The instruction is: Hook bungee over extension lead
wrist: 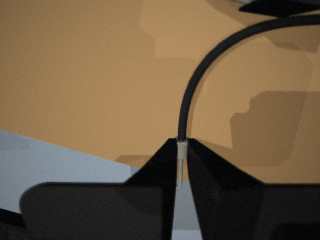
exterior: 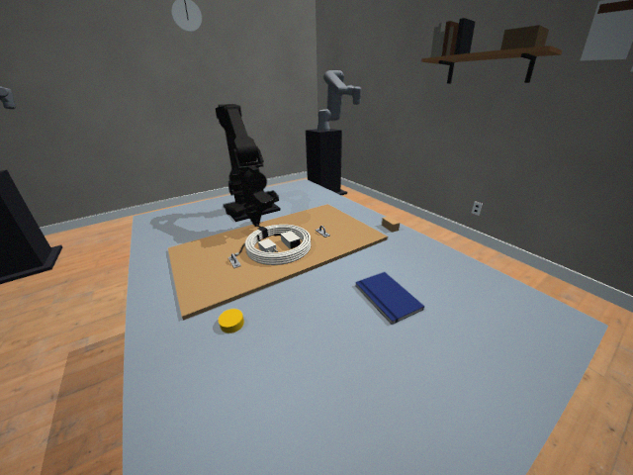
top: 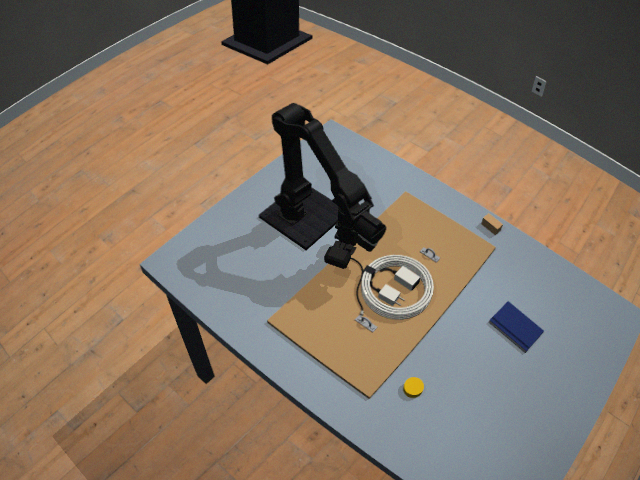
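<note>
A white coiled extension lead (top: 397, 286) lies on the brown board (top: 380, 286), with its two white plug blocks inside the coil. One tie-down eye (top: 366, 323) sits at the near side of the coil and the other eye (top: 430, 254) at the far side. The black bungee (top: 357, 289) has one end at the near eye and runs up past the coil's left rim. My gripper (wrist: 181, 145) is shut on the bungee's free end, on its small grey hook (wrist: 181, 159), just above the board's left edge. The cord (wrist: 200, 80) curves away from my fingers.
A yellow disc (top: 413, 385) lies by the board's near corner. A blue book (top: 515, 326) lies to the right of the board. A small wooden block (top: 491, 223) sits near the table's far edge. The arm's base (top: 299, 214) stands left of the board.
</note>
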Controlling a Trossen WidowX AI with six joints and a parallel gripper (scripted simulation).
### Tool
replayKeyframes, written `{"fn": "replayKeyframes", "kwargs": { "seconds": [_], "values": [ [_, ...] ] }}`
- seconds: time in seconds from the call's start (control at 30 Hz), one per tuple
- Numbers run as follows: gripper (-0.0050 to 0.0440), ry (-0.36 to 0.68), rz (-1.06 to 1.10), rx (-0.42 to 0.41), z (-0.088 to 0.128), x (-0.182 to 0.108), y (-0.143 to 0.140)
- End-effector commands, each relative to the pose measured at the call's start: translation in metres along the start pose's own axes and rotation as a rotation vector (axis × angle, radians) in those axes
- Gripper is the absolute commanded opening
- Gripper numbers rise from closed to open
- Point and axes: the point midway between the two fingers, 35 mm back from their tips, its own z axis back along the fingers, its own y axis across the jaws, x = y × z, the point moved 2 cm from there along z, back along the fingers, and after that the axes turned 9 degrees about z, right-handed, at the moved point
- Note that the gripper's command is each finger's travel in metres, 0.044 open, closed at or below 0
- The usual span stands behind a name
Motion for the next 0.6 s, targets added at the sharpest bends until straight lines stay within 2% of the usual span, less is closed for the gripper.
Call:
{"fn": "replayKeyframes", "kwargs": {
  "seconds": [0.0,0.03,0.17,0.47,0.57],
  "values": [
    [0.0000,-0.013,0.002,-0.010,0.003,0.002,-0.001],
    [0.0000,0.000,0.004,-0.002,-0.001,0.000,0.001],
    [-0.0002,-0.029,0.004,-0.020,0.012,0.006,-0.003],
    [-0.0005,-0.029,0.004,-0.020,0.023,0.006,-0.003],
    [-0.0027,-0.029,0.004,-0.020,0.028,0.006,-0.003]
  ]
}}
